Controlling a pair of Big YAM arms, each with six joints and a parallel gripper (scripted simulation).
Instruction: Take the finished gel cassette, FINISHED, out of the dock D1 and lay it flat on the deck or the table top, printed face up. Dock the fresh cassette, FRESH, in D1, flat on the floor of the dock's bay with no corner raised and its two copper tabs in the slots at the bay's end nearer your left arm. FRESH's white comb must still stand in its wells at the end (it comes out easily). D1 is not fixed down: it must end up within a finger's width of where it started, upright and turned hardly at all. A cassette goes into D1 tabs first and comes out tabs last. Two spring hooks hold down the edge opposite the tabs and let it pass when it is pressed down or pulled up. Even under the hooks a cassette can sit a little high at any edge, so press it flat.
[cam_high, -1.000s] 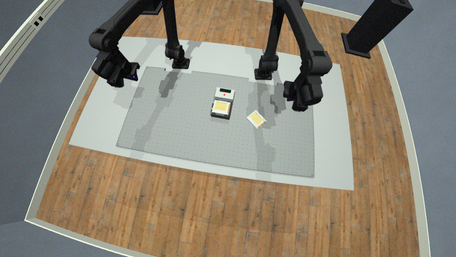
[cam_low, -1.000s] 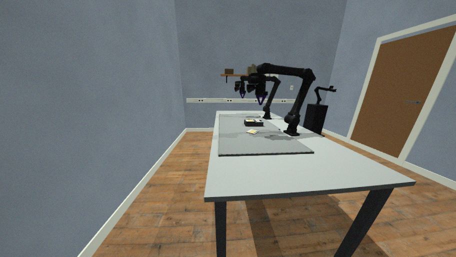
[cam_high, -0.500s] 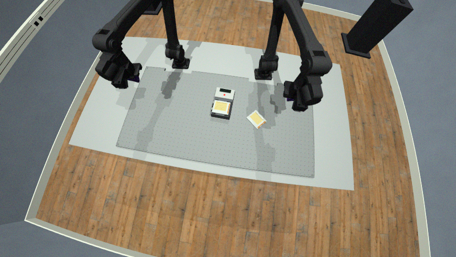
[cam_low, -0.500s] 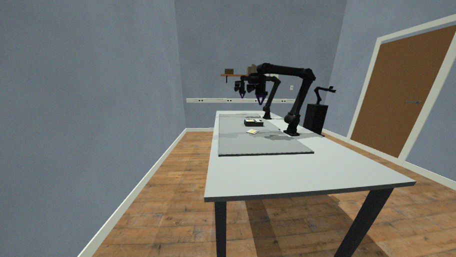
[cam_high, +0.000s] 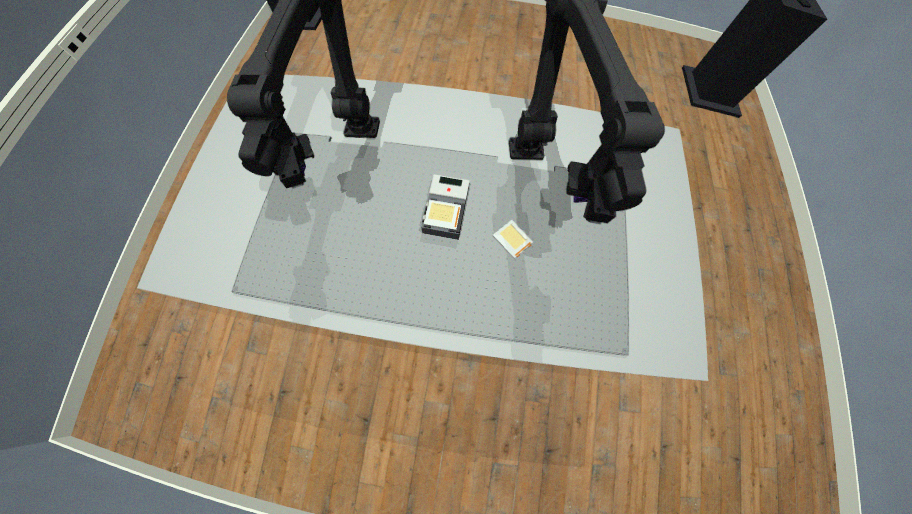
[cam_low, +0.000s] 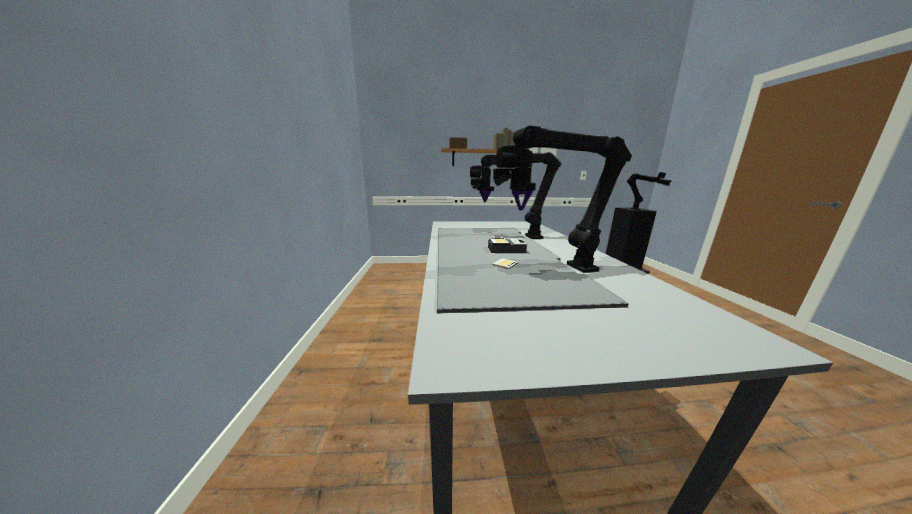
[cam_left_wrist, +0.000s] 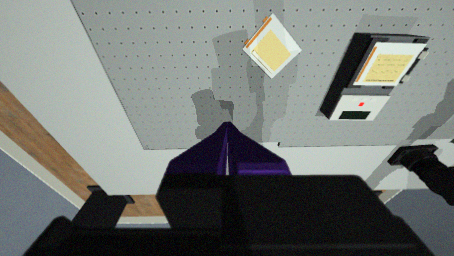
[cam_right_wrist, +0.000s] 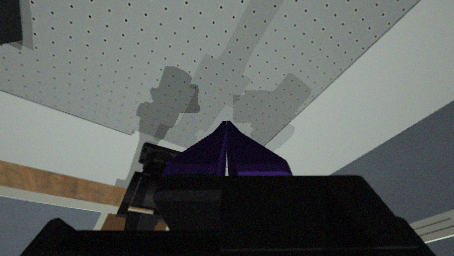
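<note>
The dock D1 (cam_high: 439, 229) (cam_low: 496, 246) (cam_left_wrist: 336, 85) stands mid-deck, dark, with a white panel that has a red dot. A cassette (cam_high: 442, 211) (cam_left_wrist: 387, 65) lies in its bay, pale yellow face up. A second cassette (cam_high: 512, 238) (cam_low: 504, 263) (cam_left_wrist: 272, 46) with an orange edge lies loose and flat on the deck, beside the dock. My left gripper (cam_high: 579, 199) (cam_low: 521, 205) (cam_left_wrist: 227, 127) is shut and empty, high above the deck's edge near the loose cassette. My right gripper (cam_high: 300, 171) (cam_low: 484, 196) (cam_right_wrist: 226, 127) is shut and empty, high over the deck's far corner.
The grey perforated deck (cam_high: 383, 287) (cam_low: 510, 293) (cam_left_wrist: 165, 60) (cam_right_wrist: 100, 55) lies on the white table (cam_high: 191, 255) (cam_low: 574, 344). Both arm bases (cam_high: 361, 127) (cam_high: 526, 148) stand at the deck's back edge. A black pillar (cam_high: 753, 51) (cam_low: 630, 236) stands off the table's back corner.
</note>
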